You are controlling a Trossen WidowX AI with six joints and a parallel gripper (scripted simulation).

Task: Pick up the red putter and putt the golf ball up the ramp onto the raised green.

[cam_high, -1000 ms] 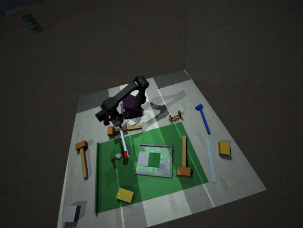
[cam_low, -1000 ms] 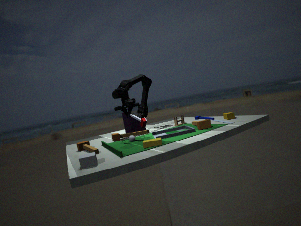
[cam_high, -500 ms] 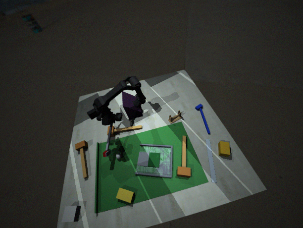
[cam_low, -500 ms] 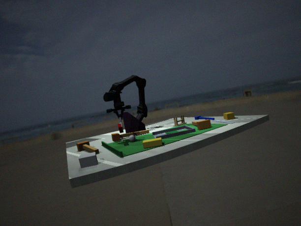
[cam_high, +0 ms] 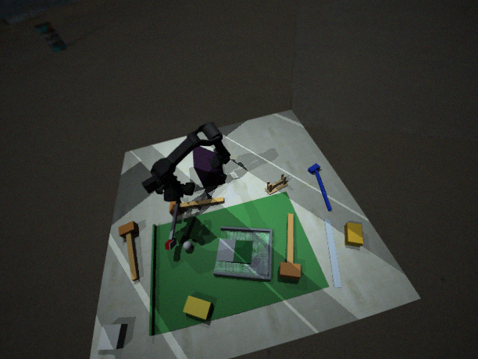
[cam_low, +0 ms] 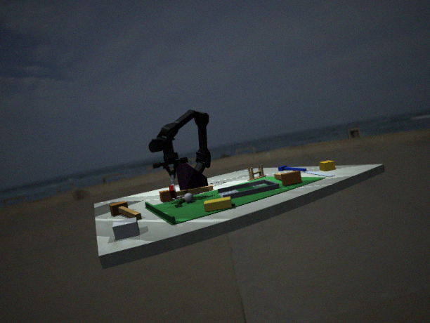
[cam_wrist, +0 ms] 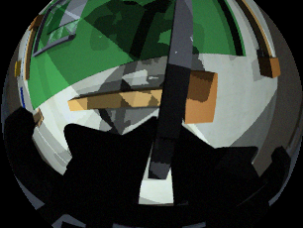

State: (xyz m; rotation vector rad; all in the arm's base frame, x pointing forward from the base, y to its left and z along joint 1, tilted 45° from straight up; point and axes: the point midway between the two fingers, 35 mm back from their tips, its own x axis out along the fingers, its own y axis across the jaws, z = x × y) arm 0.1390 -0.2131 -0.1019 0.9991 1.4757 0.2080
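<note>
Tool clamps red putter, head beside golf ball; orange mallet lies beneath the shaft.

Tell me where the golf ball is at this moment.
In the top view the golf ball lies on the green mat's left part, just right of the red putter head and left of the grey-framed raised green.

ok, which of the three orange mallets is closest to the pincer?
The thin-handled orange mallet lying across the green mat's far edge, almost directly below the pincer. The other two lie farther off: one left of the mat, one right of the raised green.
</note>
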